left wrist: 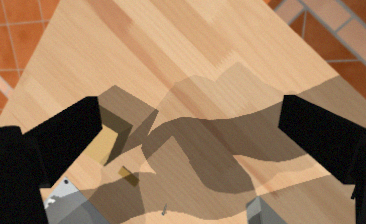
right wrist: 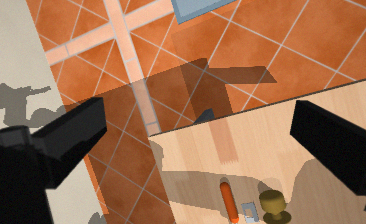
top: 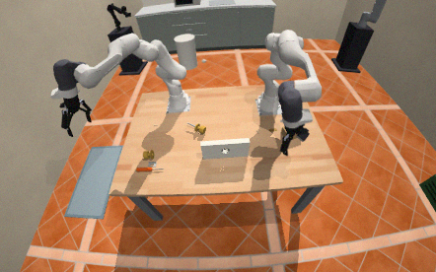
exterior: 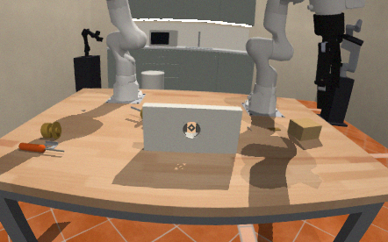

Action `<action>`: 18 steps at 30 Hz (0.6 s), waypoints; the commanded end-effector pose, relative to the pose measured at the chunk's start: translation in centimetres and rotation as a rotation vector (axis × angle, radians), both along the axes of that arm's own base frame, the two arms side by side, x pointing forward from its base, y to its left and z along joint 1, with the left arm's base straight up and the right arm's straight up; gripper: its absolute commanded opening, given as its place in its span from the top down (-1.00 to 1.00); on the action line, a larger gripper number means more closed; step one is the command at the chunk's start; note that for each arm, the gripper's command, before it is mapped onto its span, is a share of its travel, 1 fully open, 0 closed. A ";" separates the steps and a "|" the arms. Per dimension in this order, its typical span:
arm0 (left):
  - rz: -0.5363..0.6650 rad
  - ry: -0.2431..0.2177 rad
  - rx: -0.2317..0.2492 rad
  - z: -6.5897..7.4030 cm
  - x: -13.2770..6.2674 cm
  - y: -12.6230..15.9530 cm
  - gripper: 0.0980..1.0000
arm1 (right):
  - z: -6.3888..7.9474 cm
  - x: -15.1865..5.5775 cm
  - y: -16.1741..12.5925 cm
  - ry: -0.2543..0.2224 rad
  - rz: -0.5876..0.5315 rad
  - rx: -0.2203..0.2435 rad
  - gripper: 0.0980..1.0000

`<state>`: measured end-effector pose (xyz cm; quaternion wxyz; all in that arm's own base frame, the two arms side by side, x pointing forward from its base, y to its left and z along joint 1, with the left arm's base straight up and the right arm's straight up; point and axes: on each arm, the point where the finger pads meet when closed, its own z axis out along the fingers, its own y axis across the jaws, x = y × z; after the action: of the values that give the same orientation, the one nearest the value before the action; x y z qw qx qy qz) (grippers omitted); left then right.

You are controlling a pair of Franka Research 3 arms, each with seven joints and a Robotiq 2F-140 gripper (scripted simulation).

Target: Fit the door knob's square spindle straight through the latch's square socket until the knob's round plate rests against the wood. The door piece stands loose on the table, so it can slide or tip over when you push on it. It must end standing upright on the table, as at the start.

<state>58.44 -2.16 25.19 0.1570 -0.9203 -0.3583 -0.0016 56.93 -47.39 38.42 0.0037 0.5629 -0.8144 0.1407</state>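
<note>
The door piece point(top: 212, 152) point(exterior: 165, 131) stands upright on the table; its latch socket point(top: 225, 151) point(exterior: 191, 128) shows as a small diamond-shaped opening in a round hole. A brass knob point(top: 200, 129) with a thin spindle lies behind it, mostly hidden by it in the exterior view. A second brass knob point(top: 148, 155) point(exterior: 51, 130) point(right wrist: 273, 201) rests near the table's left side; no spindle shows on it. My left gripper point(top: 294, 142) point(left wrist: 190, 112) is open and empty above the table's right side. My right gripper point(top: 79, 126) point(right wrist: 198, 116) is open and empty, beyond the table's left edge.
An orange screwdriver point(top: 145, 169) point(exterior: 32, 147) point(right wrist: 228, 200) and a small grey metal part point(exterior: 52, 143) point(right wrist: 252, 210) lie beside the second knob. A tan block point(exterior: 305, 128) point(left wrist: 101, 145) and a small brass piece point(exterior: 274, 129) point(left wrist: 128, 176) lie at the right side, near the left gripper.
</note>
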 end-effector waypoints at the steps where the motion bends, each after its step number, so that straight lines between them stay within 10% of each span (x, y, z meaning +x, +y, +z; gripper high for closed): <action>1: 0.007 -0.004 -0.002 0.0 0.1 0.0 -1.00 | 0.0 -1.7 -0.9 0.016 0.013 0.010 -1.00; 18: 0.007 -0.004 -0.002 0.0 0.1 0.0 -1.00 | 0.5 -9.4 -5.4 0.043 -0.053 0.037 -1.00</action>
<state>58.44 -2.16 25.19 0.1570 -0.9203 -0.3583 -0.0016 49.06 -52.33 38.87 0.0133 0.5369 -0.8348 0.1209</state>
